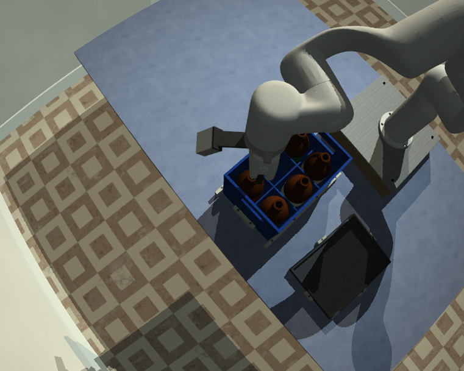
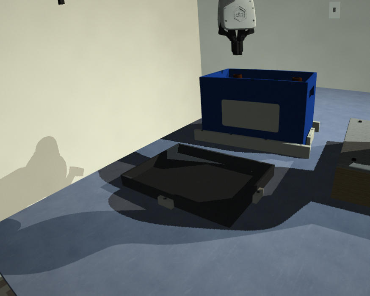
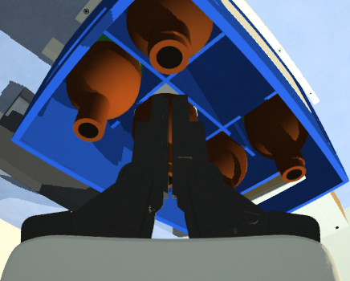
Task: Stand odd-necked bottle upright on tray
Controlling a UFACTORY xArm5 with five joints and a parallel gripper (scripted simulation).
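Note:
The blue crate (image 1: 232, 190) (image 2: 253, 89) (image 3: 60, 140) stands level with five brown bottles upright in its compartments. In the top view one bottle (image 1: 274, 209) is at the front corner, another bottle (image 1: 298, 189) beside it, and a third bottle (image 1: 318, 165) beyond; two more are partly hidden by the arm. One middle compartment (image 3: 229, 68) is empty. My gripper (image 2: 237, 53) (image 3: 170, 117) is shut and empty above the crate; in the wrist view it covers the middle bottle. The black tray (image 1: 342, 270) (image 2: 191, 182) lies level and empty. Neck differences cannot be told.
Light blocks stand around the crate, such as the long strip (image 2: 249, 143), and small blocks (image 2: 165, 202) touch the tray's sides. The arm's base plate (image 1: 366, 117) is behind the crate. A wall (image 2: 123, 61) rises beyond the table edge.

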